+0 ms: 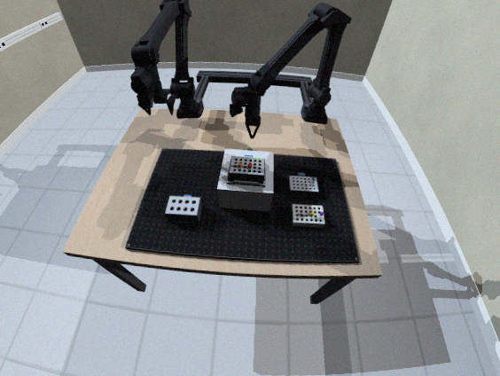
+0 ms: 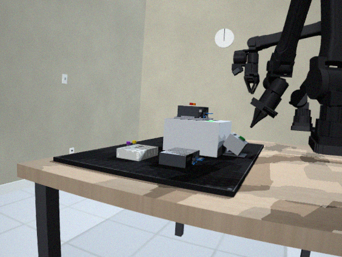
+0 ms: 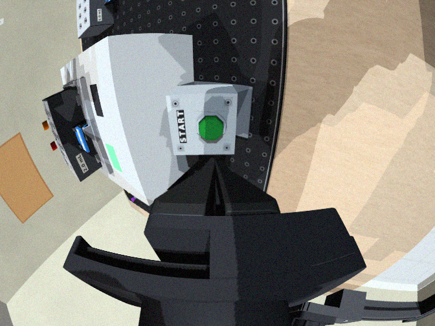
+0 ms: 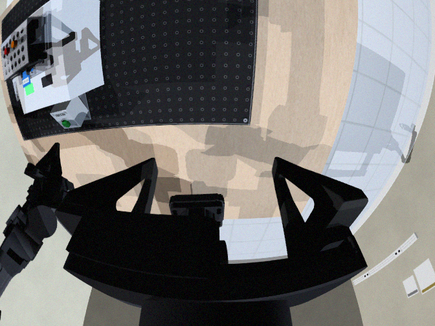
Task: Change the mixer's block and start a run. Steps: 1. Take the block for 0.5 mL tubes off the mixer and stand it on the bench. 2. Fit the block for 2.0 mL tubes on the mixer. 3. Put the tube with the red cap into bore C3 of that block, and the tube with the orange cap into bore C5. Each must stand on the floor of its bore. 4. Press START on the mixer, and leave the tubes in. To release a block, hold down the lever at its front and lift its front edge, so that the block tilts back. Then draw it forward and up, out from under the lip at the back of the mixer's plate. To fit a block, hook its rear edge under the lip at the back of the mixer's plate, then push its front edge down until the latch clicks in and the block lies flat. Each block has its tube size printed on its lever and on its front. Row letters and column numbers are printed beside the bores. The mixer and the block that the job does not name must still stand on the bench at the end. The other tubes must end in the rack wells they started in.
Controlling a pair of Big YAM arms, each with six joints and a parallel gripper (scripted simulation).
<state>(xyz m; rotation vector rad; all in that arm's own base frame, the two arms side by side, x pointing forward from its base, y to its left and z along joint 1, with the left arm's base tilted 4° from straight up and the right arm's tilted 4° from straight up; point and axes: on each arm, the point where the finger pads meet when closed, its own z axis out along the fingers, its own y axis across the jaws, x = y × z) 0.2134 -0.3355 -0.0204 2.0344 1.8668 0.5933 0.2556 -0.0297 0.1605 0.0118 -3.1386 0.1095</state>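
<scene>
The 2.0 mL block (image 2: 191, 112) (image 3: 66, 129) sits on the mixer (image 1: 244, 199) (image 2: 191, 133) and looks flat. The red cap (image 1: 250, 166) (image 3: 54, 145) and orange cap (image 1: 240, 164) (image 3: 45, 125) show just above its top; bore labels are unreadable. The 0.5 mL block (image 1: 303, 183) (image 2: 173, 160) stands on the mat. My left gripper (image 1: 252, 137) (image 2: 251, 126) (image 3: 214, 164) is shut and empty, clear of the START button (image 3: 210, 128), which is dark green. A light-green strip (image 3: 114, 158) shows on the mixer. My right gripper (image 1: 160, 113) (image 4: 214, 163) is open and empty, far from the mixer.
The rack (image 1: 295, 220) (image 2: 127, 154) holds tubes with a yellow cap (image 1: 312, 213) and a purple cap (image 1: 322, 214). A block with large bores (image 1: 183, 206) (image 3: 100, 26) stands on the opposite side of the mixer. The START box (image 2: 234, 143) stands before the mixer.
</scene>
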